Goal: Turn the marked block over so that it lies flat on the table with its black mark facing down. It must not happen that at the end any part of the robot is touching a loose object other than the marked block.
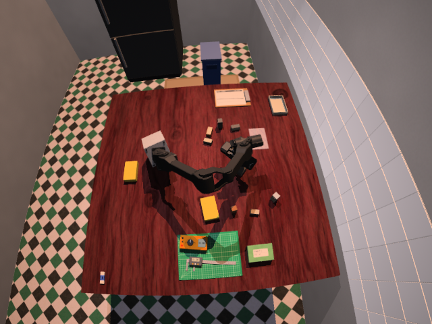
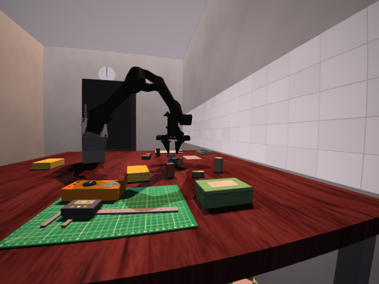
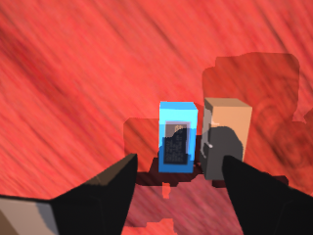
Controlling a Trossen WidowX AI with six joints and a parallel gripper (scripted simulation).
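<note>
The marked block (image 3: 178,138) is blue and lies flat on the red wooden table with its black mark facing up. In the wrist view it sits just ahead of my fingers. It also shows as a small blue block in the exterior view (image 2: 174,161), and the arm hides it in the top view. A tan block (image 3: 226,134) stands right beside it on the right. My gripper (image 3: 180,162) hangs above the marked block, pointing down, with its fingers partly apart and nothing between them. The gripper also shows in the exterior view (image 2: 172,145).
Several small wooden blocks (image 1: 208,136) lie behind the arm and others (image 1: 254,211) in front. A yellow sponge (image 1: 209,208), a green box (image 1: 260,252) and a green mat (image 1: 209,255) with tools lie nearer the front edge. A pink sheet (image 1: 258,138) lies by the wrist.
</note>
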